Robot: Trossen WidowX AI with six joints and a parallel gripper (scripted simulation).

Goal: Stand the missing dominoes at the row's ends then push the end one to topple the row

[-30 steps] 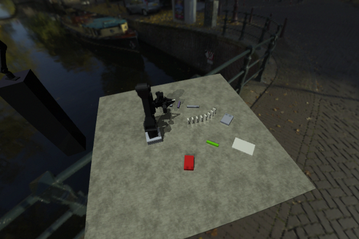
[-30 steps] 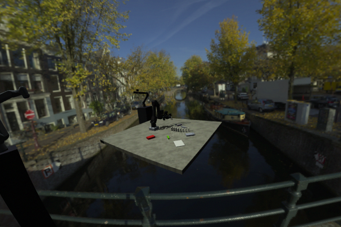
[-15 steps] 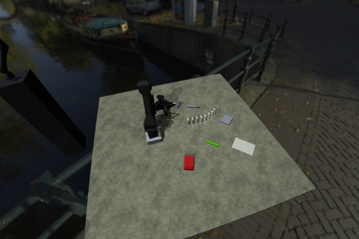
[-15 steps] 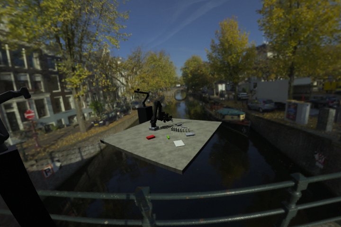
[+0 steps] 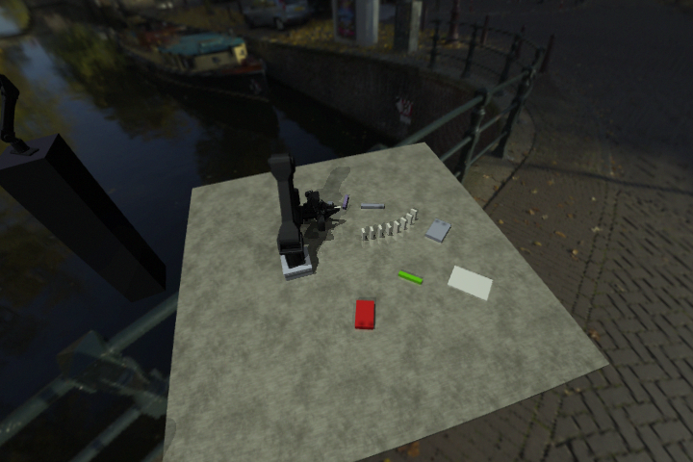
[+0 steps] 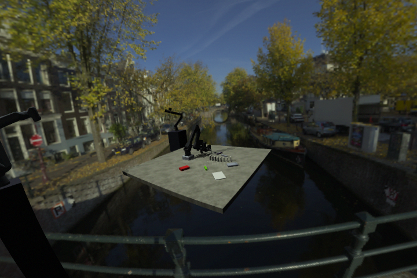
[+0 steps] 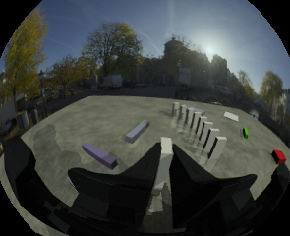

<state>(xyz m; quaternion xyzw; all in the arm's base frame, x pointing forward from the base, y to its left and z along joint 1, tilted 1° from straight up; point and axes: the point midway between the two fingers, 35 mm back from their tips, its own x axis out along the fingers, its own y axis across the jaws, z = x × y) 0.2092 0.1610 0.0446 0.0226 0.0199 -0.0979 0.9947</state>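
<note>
Several white dominoes stand upright in a curved row; the end domino nearest the arm (image 5: 364,234) (image 7: 217,147) is to the right of my gripper in the wrist view, and the far end domino (image 5: 414,214) (image 7: 175,108) is farther back. My gripper (image 5: 339,207) (image 7: 164,147) is shut on a white domino (image 7: 164,161), which shows upright between the fingertips. It is apart from the row, on the near end's side. Its lower part is partly hidden by the fingers, and I cannot tell how high it is above the table.
A purple bar (image 5: 346,201) (image 7: 99,155) and a grey-blue bar (image 5: 372,205) (image 7: 137,131) lie near the gripper. A grey-blue box (image 5: 438,230), green bar (image 5: 410,277), white sheet (image 5: 470,282) and red box (image 5: 364,314) lie beyond the row. A pale thing is mostly hidden behind the left finger.
</note>
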